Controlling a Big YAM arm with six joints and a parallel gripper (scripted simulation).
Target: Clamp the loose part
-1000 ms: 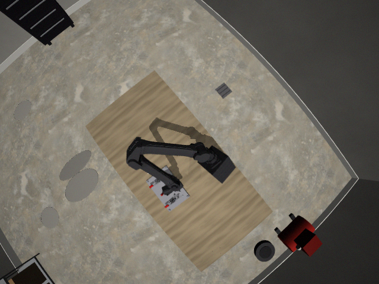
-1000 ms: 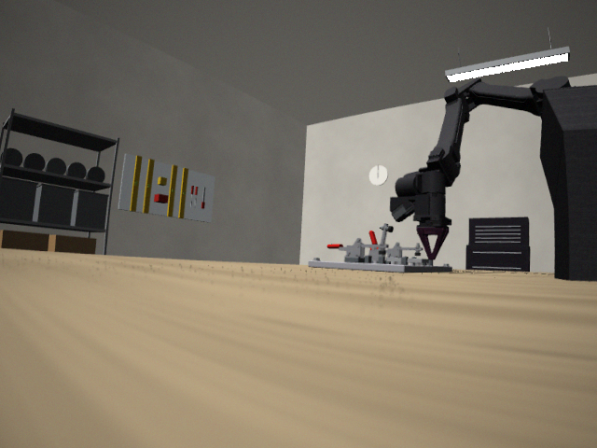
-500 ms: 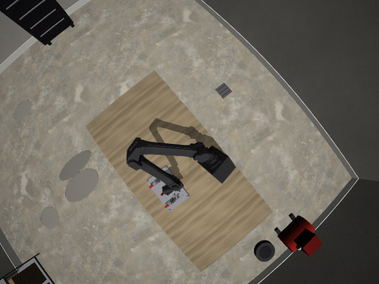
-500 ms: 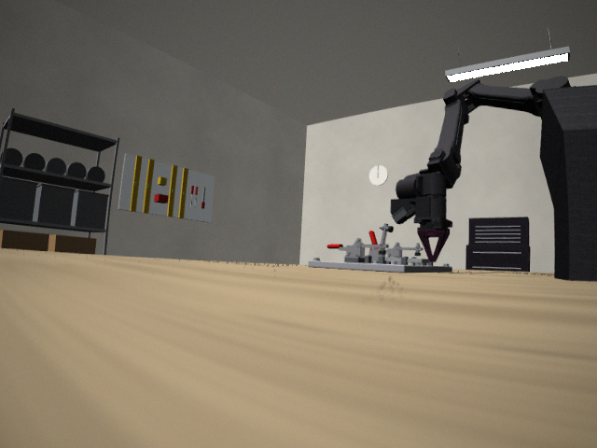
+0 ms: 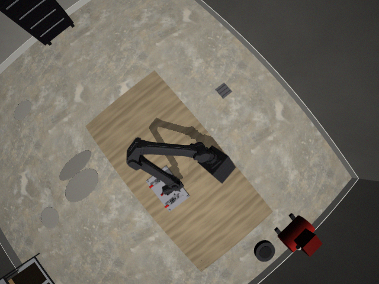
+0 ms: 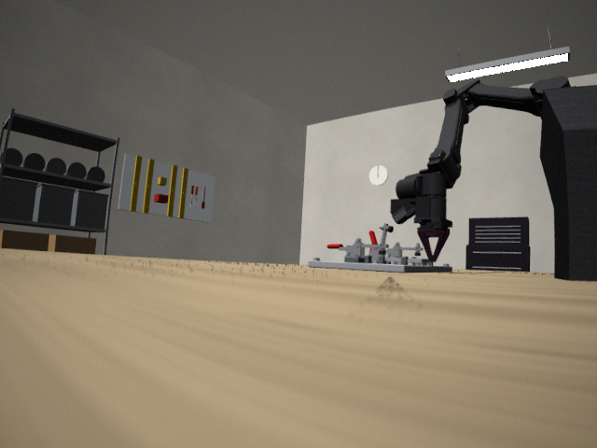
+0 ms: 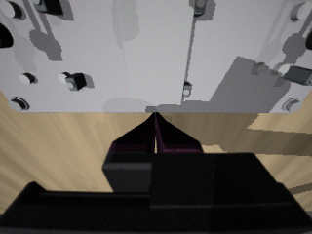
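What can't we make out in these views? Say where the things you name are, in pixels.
- Middle nest's pads: top view, under the gripper (image 5: 171, 189) (image 6: 433, 260) (image 7: 155, 117).
- Clamp bars on the fixture plate (image 5: 178, 204) (image 6: 337, 265) (image 7: 102, 54): top view, too small to read.
- Red handles: wrist view, outside the frame.
- Arm base's right side: exterior view, cut by the edge.

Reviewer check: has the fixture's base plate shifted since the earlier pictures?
No. In the top view, the base plate sits at the same place against the table's edges.
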